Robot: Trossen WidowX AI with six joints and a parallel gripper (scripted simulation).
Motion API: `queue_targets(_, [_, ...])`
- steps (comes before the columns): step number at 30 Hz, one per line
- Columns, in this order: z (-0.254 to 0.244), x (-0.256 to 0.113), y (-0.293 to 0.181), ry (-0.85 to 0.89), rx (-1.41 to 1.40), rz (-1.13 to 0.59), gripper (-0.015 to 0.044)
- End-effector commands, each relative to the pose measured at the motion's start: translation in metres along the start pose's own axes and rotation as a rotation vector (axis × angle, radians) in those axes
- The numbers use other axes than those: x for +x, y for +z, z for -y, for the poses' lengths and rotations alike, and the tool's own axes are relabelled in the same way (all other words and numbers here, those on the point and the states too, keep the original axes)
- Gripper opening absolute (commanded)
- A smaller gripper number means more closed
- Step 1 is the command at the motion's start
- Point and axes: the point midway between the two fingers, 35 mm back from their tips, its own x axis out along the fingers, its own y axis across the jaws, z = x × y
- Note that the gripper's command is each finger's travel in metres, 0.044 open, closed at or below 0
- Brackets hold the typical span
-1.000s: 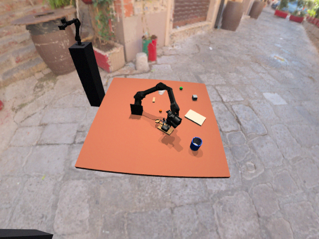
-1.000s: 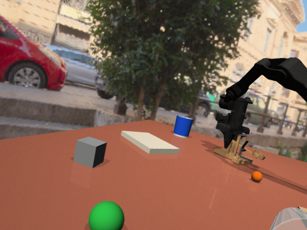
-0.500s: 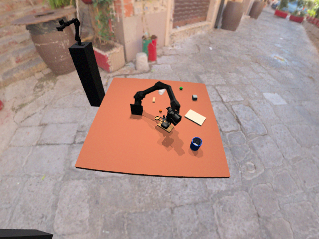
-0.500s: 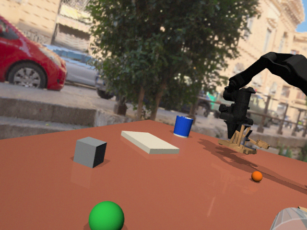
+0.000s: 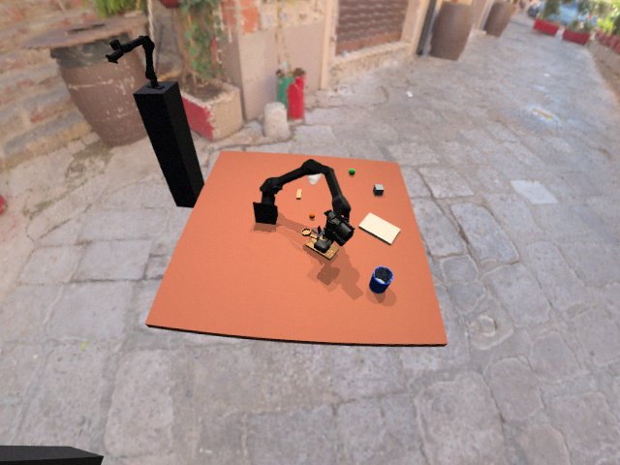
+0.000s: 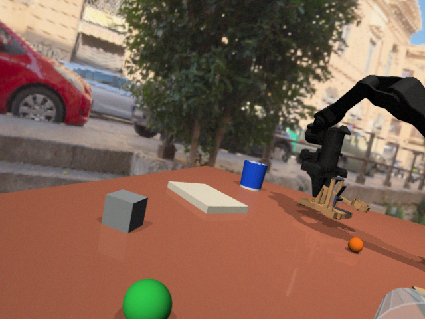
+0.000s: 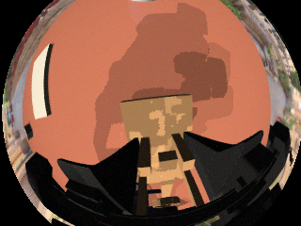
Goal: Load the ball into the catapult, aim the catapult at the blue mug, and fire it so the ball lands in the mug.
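The small orange ball (image 5: 311, 216) (image 6: 355, 244) lies on the table behind the catapult in the top view. My gripper (image 5: 322, 243) (image 6: 326, 196) (image 7: 161, 138) points down and is shut on the wooden catapult (image 5: 328, 253) (image 6: 314, 205) (image 7: 141, 115), with its fingers on either side of the uprights. The catapult seems held a little above the table, its shadow set apart from its base. Its round cup (image 5: 306, 232) (image 6: 359, 205) looks empty and points away from the mug. The blue mug (image 5: 379, 286) (image 6: 253, 175) stands upright, toward the table's front right in the top view.
A cream slab (image 5: 379, 228) (image 6: 209, 197) (image 7: 39, 87) lies flat behind the mug. A grey cube (image 5: 378, 190) (image 6: 118, 210) and a green ball (image 5: 352, 171) (image 6: 147, 300) are farther back. A whitish object (image 5: 314, 178) (image 6: 401, 305) and a small tan block (image 5: 298, 194) are near the arm.
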Motion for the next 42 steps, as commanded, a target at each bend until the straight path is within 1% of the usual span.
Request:
queue_targets(1, [0.002,0.005,-0.001,0.008,0.011,0.001,0.0])
queue_targets(15, [0.002,0.028,-0.003,0.011,0.015,-0.001,0.0])
queue_targets(21, [0.0,0.024,-0.001,0.004,0.004,-0.002,0.0])
queue_targets(35, [0.0,0.022,-0.001,0.003,0.004,-0.002,0.0367])
queue_targets(36, [0.0,0.014,0.0,0.002,0.004,-0.002,0.0394])
queue_targets(38, [0.001,-0.016,0.003,0.0,0.006,-0.001,0.044])
queue_targets(40, [0.002,-0.051,0.002,-0.001,0.007,-0.001,0.044])
queue_targets(42, [0.002,-0.073,-0.001,-0.001,0.007,-0.002,0.044])
